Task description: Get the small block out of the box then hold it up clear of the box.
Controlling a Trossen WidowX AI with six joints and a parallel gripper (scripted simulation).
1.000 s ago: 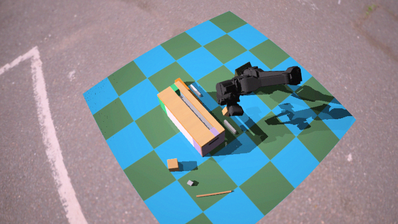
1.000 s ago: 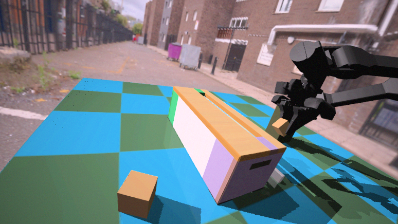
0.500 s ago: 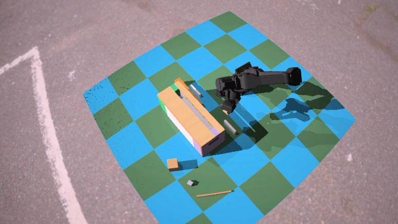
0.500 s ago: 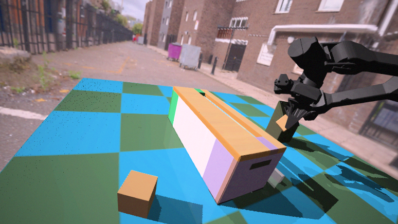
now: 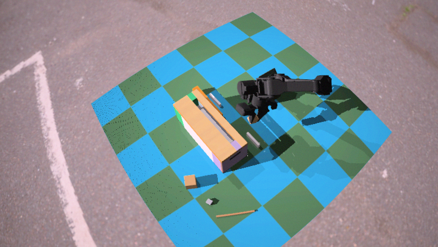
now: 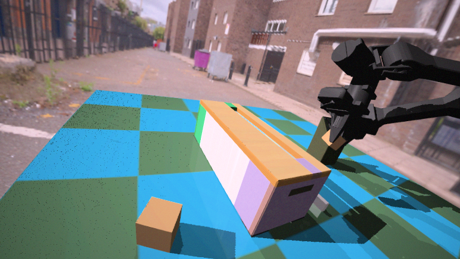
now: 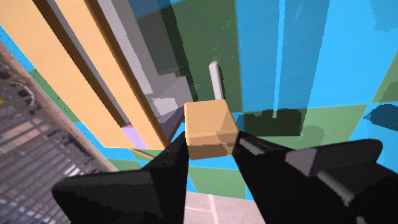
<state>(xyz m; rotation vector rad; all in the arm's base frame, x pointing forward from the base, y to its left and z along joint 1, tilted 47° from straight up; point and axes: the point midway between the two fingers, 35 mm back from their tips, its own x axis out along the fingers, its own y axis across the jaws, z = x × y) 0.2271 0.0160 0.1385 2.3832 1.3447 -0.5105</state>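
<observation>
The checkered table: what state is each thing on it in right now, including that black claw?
Gripper: shut on the small block, off the table.
Small block: pinched between the fingers, lifted beside the box.
Box: upright on the table, slot along its top.
Tan cube: resting on the table, untouched.
Small grey cube: resting on the table.
Thin stick: lying flat.
Grey bars: lying flat beside the box.

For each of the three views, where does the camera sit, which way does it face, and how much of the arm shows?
Top: high overhead, tilted down on the checkered mat; whole arm shows.
Exterior: low, near the box's purple end, facing the street; forearm and gripper show.
Wrist: on the arm, looking past both fingers.
All three share the tan block clamped in the gripper, and the box.
</observation>
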